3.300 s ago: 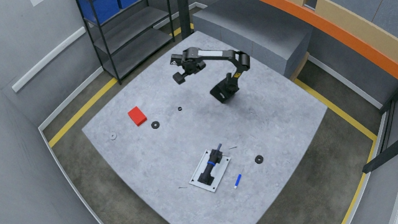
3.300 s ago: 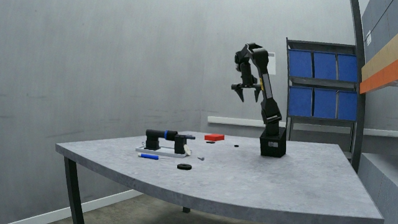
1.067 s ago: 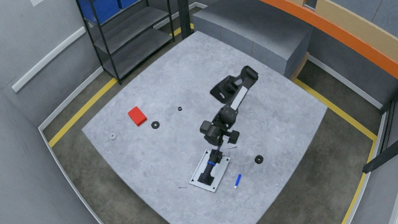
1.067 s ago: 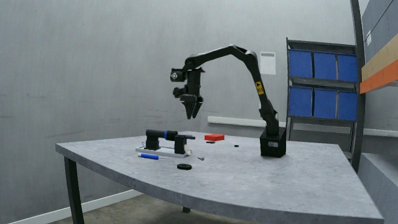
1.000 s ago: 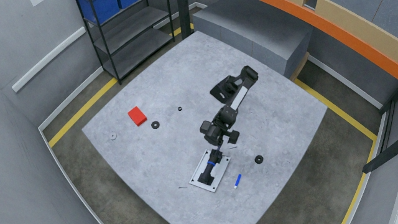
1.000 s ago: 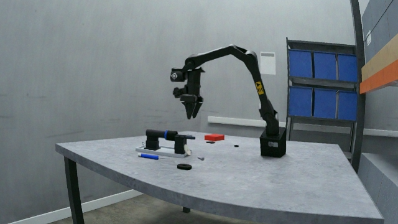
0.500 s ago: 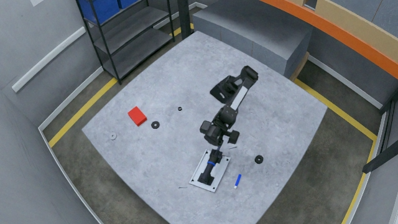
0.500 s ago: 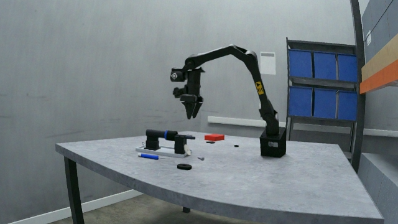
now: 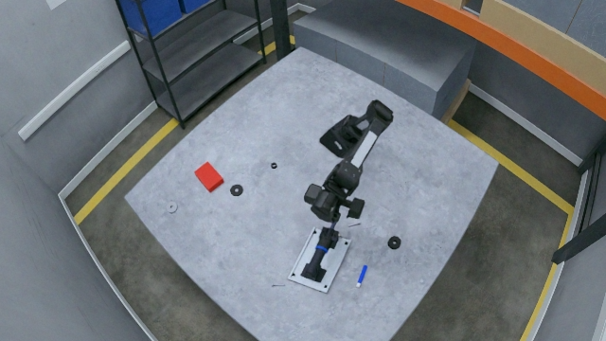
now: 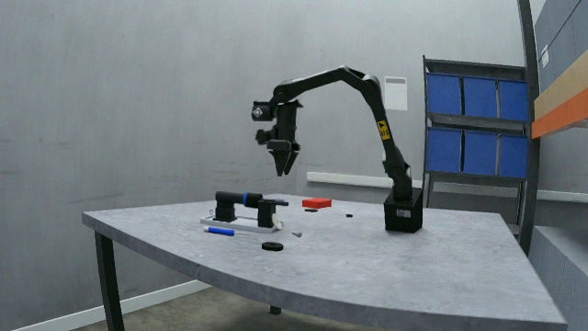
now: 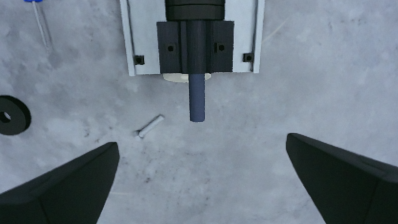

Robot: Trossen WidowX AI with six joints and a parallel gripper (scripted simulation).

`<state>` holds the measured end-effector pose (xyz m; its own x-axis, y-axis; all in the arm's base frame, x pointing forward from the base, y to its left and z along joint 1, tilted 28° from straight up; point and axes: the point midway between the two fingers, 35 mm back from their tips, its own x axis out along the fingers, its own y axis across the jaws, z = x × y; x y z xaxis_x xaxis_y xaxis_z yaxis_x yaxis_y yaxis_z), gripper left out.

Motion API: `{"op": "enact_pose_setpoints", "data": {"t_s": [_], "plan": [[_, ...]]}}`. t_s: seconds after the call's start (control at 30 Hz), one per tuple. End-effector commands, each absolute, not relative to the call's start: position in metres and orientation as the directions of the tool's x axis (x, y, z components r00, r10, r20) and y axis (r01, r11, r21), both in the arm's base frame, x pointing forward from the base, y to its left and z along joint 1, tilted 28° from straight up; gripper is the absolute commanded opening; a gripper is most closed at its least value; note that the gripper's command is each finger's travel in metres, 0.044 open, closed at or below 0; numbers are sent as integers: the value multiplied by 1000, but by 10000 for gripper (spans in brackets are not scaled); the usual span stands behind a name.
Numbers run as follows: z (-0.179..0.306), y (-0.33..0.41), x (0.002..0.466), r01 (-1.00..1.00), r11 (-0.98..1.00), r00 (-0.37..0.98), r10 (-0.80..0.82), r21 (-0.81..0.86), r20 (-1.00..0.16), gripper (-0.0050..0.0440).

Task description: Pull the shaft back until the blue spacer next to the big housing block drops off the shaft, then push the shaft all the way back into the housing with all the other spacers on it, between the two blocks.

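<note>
The shaft assembly stands on a light baseplate [image 9: 320,259] near the table's front edge. The dark shaft [image 11: 197,92] runs through the small block [image 11: 195,46], and its free end sticks out toward me; it also shows in the side view [image 10: 279,202]. A blue spacer [image 9: 322,247] sits on the shaft among black spacers between the small block [image 10: 265,212] and the big housing block [image 10: 225,207]. My gripper [image 11: 203,145] is open and empty. It hangs well above the shaft's free end, fingers pointing down [image 10: 282,169].
A white washer [image 11: 175,77] leans at the small block. A small screw [image 11: 150,126], a black washer [image 11: 10,115] and a blue pen [image 9: 362,276] lie near the plate. A red block [image 9: 208,176], another black washer [image 9: 236,188], a small ring [image 9: 274,165] and a white washer [image 9: 171,206] lie farther off.
</note>
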<state>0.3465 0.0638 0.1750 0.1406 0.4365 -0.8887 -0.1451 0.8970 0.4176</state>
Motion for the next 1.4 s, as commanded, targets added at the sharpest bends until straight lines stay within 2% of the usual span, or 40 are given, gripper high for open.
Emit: {"op": "enact_pose_setpoints", "data": {"t_s": [0.0, 0.07, 0.17, 0.37, 0.57, 0.63, 0.67, 0.83, 1.03, 1.13, 1.2, 1.37], "plan": [[180, 65, 347, -289, 887, 201, 425, 361, -883, 440], [180, 65, 347, -289, 887, 201, 425, 361, -883, 440], [168, 69, 350, -524, 823, 268, 406, 221, -874, 440], [155, 74, 351, -751, 660, 354, 386, -13, -852, 440], [144, 79, 351, -866, 423, 435, 372, -267, -820, 440], [144, 79, 351, -866, 423, 435, 372, -267, -820, 440], [142, 79, 351, -881, 337, 449, 372, -332, -812, 440], [132, 84, 348, -839, 82, 529, 359, -539, -769, 440], [124, 88, 342, -694, -211, 603, 352, -688, -716, 440], [120, 89, 339, -590, -350, 638, 350, -727, -686, 440], [120, 89, 339, -590, -350, 638, 350, -727, -686, 440], [113, 92, 329, -337, -606, 704, 347, -721, -620, 440]]}}
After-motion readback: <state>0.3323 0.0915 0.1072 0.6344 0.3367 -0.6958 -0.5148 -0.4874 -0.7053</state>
